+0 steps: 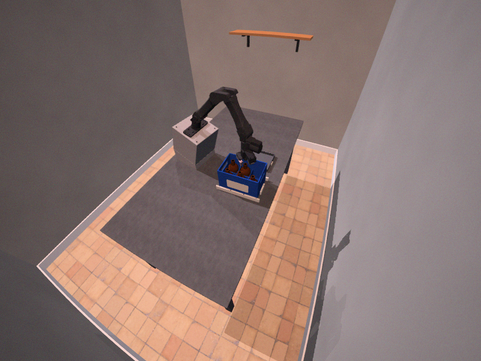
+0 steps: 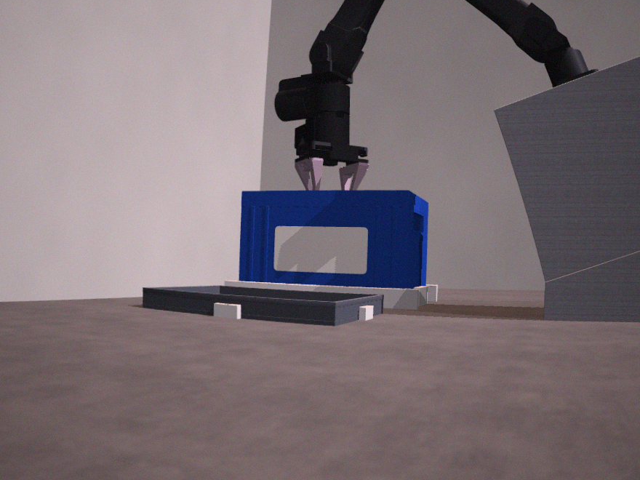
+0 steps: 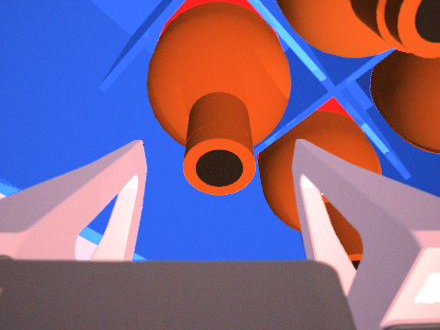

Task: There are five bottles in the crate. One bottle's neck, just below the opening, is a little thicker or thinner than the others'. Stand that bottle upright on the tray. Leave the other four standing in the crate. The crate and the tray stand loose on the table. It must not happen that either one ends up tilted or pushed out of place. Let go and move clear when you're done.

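Note:
The blue crate stands on the table, with several brown bottles upright in it. My gripper points down over the crate, its fingertips near rim height. It is open and holds nothing. In the wrist view one bottle has its mouth between the two fingers, with a gap on each side. Another bottle is partly behind the right finger. Which neck differs I cannot tell. The dark, low-walled tray stands beside the crate; no bottle shows above its rim.
Pale strips run along the crate's base. Small white blocks sit against the tray. Blue dividers separate the crate's cells. The arm's grey pedestal stands at one table side. An orange shelf hangs on the wall.

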Controlling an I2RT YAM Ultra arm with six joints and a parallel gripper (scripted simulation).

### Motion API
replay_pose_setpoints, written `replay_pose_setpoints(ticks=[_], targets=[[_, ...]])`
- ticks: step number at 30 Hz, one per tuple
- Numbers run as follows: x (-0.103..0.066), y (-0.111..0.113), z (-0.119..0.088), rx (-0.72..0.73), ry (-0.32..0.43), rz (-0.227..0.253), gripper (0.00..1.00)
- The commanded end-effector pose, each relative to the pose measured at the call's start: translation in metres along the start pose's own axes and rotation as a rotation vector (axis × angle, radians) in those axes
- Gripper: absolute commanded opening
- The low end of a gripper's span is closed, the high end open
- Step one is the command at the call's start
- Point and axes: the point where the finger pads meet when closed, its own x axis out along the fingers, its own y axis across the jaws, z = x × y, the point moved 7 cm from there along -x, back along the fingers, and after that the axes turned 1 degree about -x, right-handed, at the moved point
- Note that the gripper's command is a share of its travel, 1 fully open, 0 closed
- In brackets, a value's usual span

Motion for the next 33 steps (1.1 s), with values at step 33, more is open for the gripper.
replay_pose_setpoints(ticks=[33], targets=[[0.002, 0.000, 0.014, 0.011, -0.053, 0.017, 0.61]])
